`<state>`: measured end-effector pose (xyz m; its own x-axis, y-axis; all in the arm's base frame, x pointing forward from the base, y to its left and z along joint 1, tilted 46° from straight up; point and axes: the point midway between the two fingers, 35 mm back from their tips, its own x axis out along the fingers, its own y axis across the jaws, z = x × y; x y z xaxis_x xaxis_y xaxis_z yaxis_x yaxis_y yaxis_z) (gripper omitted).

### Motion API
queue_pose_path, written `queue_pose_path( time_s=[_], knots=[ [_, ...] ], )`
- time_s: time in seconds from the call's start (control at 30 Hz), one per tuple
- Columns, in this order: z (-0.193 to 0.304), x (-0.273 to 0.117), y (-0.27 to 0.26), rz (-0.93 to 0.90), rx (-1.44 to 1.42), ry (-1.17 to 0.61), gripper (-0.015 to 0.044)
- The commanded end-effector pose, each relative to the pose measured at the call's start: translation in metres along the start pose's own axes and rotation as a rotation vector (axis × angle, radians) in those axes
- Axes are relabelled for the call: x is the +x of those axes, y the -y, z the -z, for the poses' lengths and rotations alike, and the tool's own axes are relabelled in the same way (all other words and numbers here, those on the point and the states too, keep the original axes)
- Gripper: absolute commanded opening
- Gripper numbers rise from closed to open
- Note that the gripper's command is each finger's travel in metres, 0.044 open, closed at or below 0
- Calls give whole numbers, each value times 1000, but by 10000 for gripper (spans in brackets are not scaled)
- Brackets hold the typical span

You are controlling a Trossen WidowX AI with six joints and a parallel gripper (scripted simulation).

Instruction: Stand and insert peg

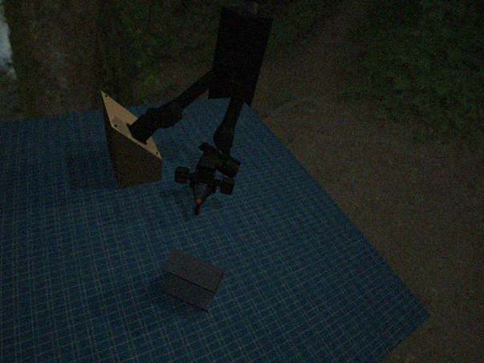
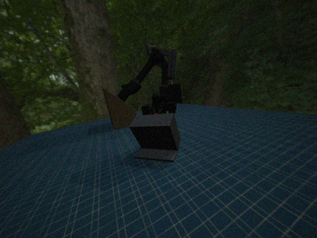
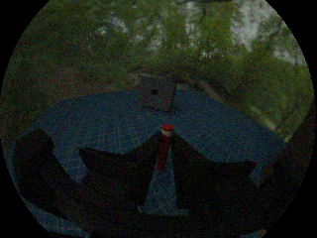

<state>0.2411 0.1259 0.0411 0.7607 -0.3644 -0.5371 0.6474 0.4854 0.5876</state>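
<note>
So the table [image 1: 272, 247] [image 2: 217, 163] is decked out in blue cloth with a pale crisscross grid, and the whole lot sits in dim, murky woods, with trunks and leaves round the back and brownish ground off one side. The gripper [image 1: 197, 200] [image 3: 166, 135] is nearly closed, pinching the peg [image 1: 197, 207] [image 2: 155, 113] [image 3: 162, 154] between its fingertips. Peg's red, white band near the top end, roughly upright; can't tell if its bottom touches the cloth. The panel [image 1: 188, 263] [image 2: 154, 120] [image 3: 160, 99] is grey, well apart from the peg, dark hole facing the gripper. There's also a tan wedge [image 1: 137, 162] [image 2: 119, 112] over by the arm [image 1: 233, 117] [image 2: 145, 73], throwing a soft shadow.
</note>
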Motion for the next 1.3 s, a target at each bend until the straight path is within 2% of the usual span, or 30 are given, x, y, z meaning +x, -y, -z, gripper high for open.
queue_pose_path(
  time_s=[0.0,1.27],
  knots=[
    [2,-1,0,0,0,0,49],
    [4,-5,3,2,1,43,49]
  ],
)
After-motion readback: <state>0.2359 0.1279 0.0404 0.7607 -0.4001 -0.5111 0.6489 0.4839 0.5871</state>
